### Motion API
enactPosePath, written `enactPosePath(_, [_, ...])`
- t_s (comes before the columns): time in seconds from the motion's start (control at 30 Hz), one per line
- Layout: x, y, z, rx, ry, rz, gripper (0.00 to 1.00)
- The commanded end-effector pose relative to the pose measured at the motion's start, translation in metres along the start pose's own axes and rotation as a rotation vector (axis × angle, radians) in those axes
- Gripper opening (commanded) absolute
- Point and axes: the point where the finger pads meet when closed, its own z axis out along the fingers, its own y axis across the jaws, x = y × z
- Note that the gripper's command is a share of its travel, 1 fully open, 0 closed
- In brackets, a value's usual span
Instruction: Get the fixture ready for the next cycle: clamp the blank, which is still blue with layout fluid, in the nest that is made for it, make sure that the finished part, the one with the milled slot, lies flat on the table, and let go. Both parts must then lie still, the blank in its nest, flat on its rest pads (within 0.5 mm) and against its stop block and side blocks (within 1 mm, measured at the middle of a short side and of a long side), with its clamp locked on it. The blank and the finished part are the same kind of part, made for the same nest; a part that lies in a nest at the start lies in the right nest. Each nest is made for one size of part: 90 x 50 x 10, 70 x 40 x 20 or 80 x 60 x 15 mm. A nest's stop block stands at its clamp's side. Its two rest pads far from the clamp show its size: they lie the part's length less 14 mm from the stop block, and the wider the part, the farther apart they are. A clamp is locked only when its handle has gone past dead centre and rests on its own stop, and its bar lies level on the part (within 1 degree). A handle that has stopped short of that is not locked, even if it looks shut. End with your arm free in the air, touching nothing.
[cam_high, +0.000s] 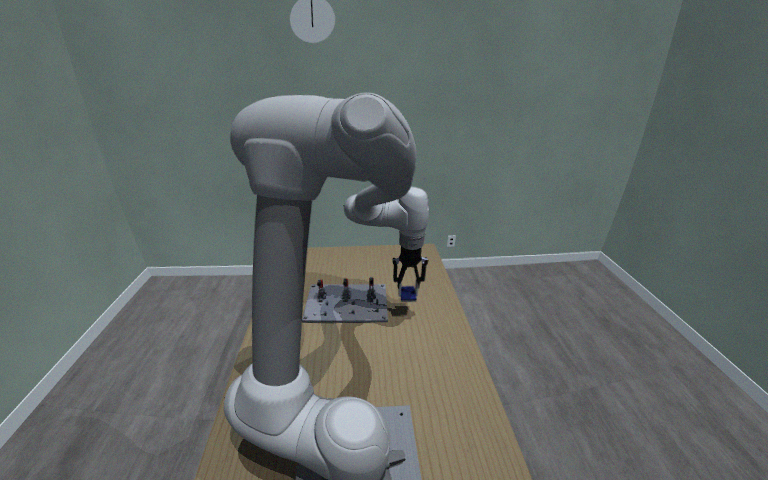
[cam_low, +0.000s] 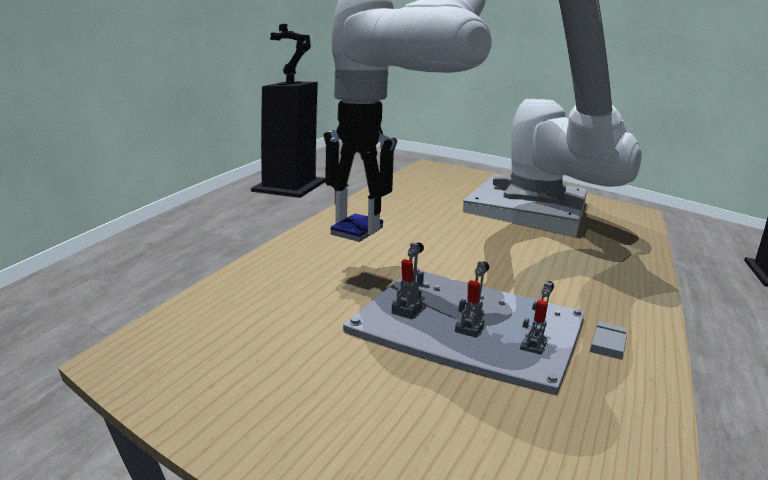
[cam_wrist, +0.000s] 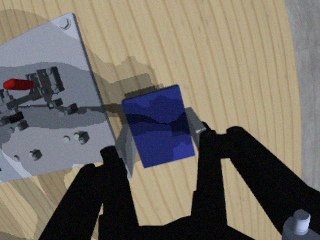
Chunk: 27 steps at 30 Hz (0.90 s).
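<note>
The blue blank (cam_high: 408, 294) (cam_low: 352, 226) (cam_wrist: 159, 105) is held level in the air beside the fixture plate (cam_high: 368, 315) (cam_low: 441, 342) (cam_wrist: 37, 50). My gripper (cam_high: 408, 290) (cam_low: 357, 223) (cam_wrist: 160, 127) is shut on it, one finger on each long side. The plate carries three clamps, seen in the exterior view: the left clamp (cam_low: 407, 297), the middle clamp (cam_low: 474, 315) and the right clamp (cam_low: 540, 336). Their red handles stand up and their bars are raised. No part shows in the nests. The grey finished part (cam_low: 608, 342) lies flat on the table, a slot along its top.
The wooden table (cam_high: 430, 362) (cam_low: 226, 339) bears the plate, which has bolts at its corners. The arm's grey base block (cam_low: 521, 217) stands at the table's far end in the exterior view. A black pedestal (cam_low: 288, 135) with a small arm stands off the table.
</note>
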Motion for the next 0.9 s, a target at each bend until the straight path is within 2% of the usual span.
enactPosePath(0.0, [0.000,-0.005,0.000,0.000,0.000,0.000,0.00])
enactPosePath(0.2, [0.000,-0.036,0.001,0.000,0.000,0.000,0.00])
enactPosePath(0.47, [0.001,-0.101,0.004,0.000,0.000,0.000,0.00])
enactPosePath(0.53, [0.001,-0.101,0.004,0.000,0.000,0.000,0.00])
enactPosePath(0.87, [0.001,-0.190,0.007,0.000,0.000,0.000,0.00])
